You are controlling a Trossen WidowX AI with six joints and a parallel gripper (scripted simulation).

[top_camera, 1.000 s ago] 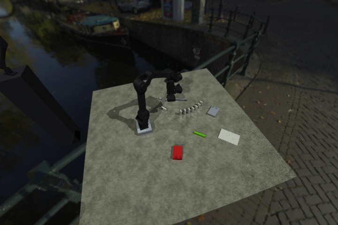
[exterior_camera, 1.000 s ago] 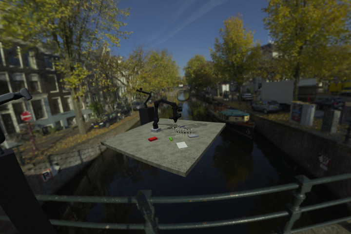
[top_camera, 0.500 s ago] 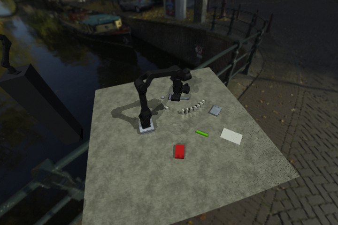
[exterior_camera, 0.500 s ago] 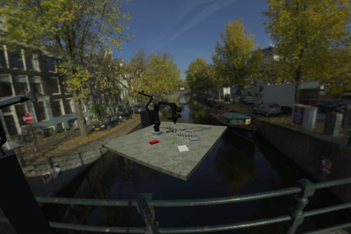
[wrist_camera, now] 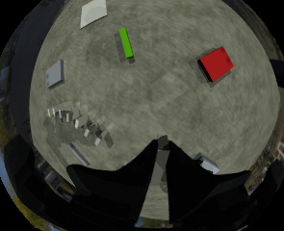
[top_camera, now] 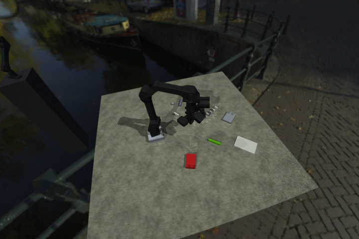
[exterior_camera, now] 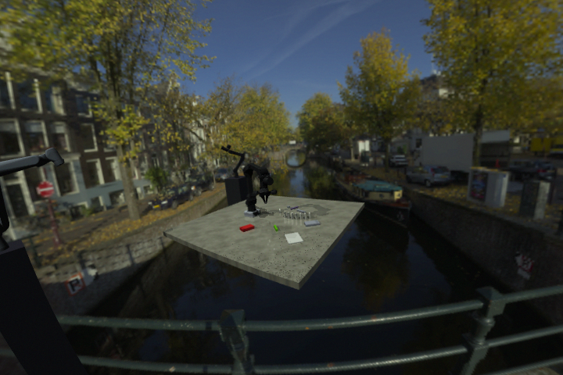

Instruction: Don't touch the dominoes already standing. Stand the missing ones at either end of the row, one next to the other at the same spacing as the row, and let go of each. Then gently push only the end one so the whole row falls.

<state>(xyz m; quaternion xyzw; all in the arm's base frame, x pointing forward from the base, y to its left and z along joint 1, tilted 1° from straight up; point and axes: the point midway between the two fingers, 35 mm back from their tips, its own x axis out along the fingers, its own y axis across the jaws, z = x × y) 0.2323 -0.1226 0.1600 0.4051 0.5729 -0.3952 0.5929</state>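
Observation:
My gripper (top_camera: 191, 123) (exterior_camera: 266, 202) (wrist_camera: 161, 144) is shut on a domino and hangs above the table, to the robot-base side of the row. The held domino (wrist_camera: 160, 166) shows as a narrow grey strip between the fingers in the wrist view; it is too dark to make out in the top and exterior views. The row of standing white dominoes (top_camera: 216, 107) (exterior_camera: 309, 215) (wrist_camera: 77, 123) curves across the table; the arm hides part of it in the top view. Another small white piece (top_camera: 176, 114) is on the table left of the gripper, seemingly a domino.
A red block (top_camera: 190, 161) (exterior_camera: 246, 228) (wrist_camera: 217, 64), a green bar (top_camera: 214, 141) (exterior_camera: 275, 228) (wrist_camera: 126, 43), a white sheet (top_camera: 245, 144) (exterior_camera: 293, 237) (wrist_camera: 93, 12) and a grey-blue block (top_camera: 229, 117) (exterior_camera: 312, 223) (wrist_camera: 55, 74) lie around the row. A purple bar (top_camera: 180, 102) lies behind.

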